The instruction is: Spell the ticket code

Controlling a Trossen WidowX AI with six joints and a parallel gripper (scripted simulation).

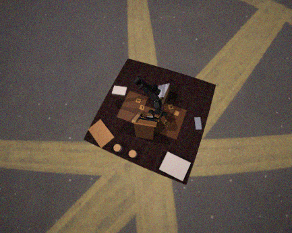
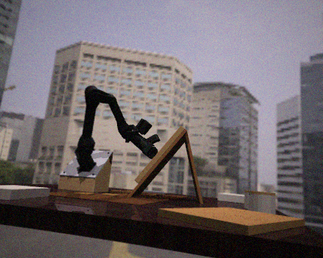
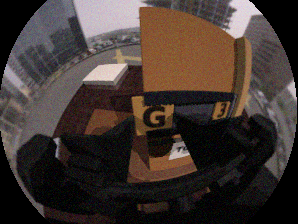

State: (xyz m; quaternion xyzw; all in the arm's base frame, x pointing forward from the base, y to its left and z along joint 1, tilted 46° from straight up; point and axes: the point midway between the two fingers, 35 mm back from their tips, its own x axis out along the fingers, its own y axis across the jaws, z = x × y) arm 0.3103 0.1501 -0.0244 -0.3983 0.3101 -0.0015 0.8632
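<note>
A slanted wooden board (image 1: pixel 146 130) (image 2: pixel 165 156) (image 3: pixel 182 50) stands on a brown mat (image 1: pixel 127 112). Its dark letter rail (image 3: pixel 200 106) crosses the board's face in the wrist view. A tile marked J (image 3: pixel 224 111) sits at the rail's right, partly hidden by a finger. My gripper (image 1: pixel 152 116) (image 2: pixel 154 150) (image 3: pixel 153 116) is against the board's face and is shut on a tile marked G (image 3: pixel 156 117), held at the rail left of the J. Loose letter tiles (image 1: pixel 137 100) (image 1: pixel 176 113) lie on the mat. I cannot tell which object is the ticket.
On the dark counter (image 1: pixel 193 97) lie a white slab (image 1: pixel 174 165) (image 2: pixel 16 191), an orange slab (image 1: pixel 100 132) (image 2: pixel 228 218), two round discs (image 1: pixel 117 147) (image 1: pixel 132 153), a white block (image 1: pixel 119 90) and a pale card (image 1: pixel 197 123). The arm's pedestal (image 1: pixel 164 90) (image 2: pixel 86 175) stands behind the board.
</note>
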